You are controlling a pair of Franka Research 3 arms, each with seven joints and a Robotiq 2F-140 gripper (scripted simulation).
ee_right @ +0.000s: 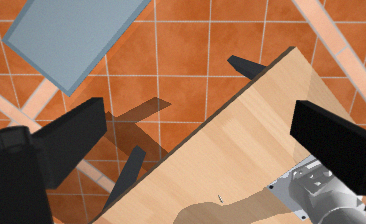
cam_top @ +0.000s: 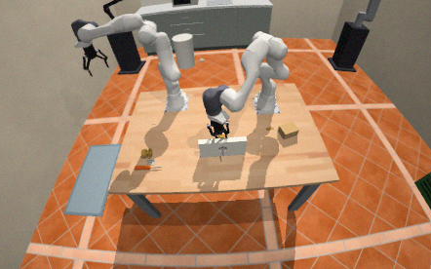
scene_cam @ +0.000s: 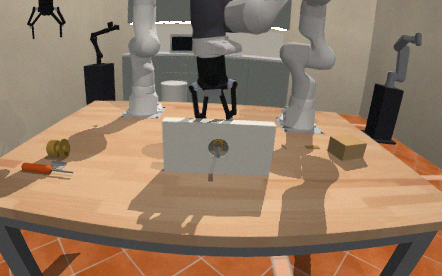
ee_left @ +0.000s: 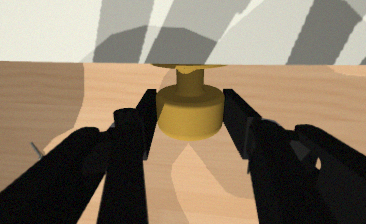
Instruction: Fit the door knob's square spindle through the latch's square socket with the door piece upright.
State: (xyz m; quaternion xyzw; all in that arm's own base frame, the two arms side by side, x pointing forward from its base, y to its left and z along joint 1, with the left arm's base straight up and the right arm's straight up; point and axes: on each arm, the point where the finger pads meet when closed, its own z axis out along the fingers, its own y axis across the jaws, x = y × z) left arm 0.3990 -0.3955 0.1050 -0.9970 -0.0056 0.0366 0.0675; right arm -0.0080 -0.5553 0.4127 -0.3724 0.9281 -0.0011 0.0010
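The white door piece (cam_top: 208,150) (scene_cam: 188,150) (ee_left: 49,30) stands upright on the table. My left gripper (cam_top: 218,134) (scene_cam: 215,116) (ee_left: 189,103) is behind it, shut on the brass door knob (ee_left: 190,120), one finger on each side. The knob's round plate (ee_left: 159,65) is at the door's rear face, partly hidden by its top edge; whether it touches cannot be told. In the exterior view the grey spindle (scene_cam: 218,150) shows in the round hole, with brass around it. My right gripper (cam_top: 98,69) (scene_cam: 47,36) (ee_right: 198,116) is open and empty, high beyond the table's left side.
A second brass knob (cam_top: 146,153) (scene_cam: 58,148) and an orange screwdriver (cam_top: 142,168) (scene_cam: 37,168) lie left of the door piece. A tan block (cam_top: 288,131) (scene_cam: 347,147) and a small brass piece (cam_top: 269,129) (scene_cam: 312,147) are on the right.
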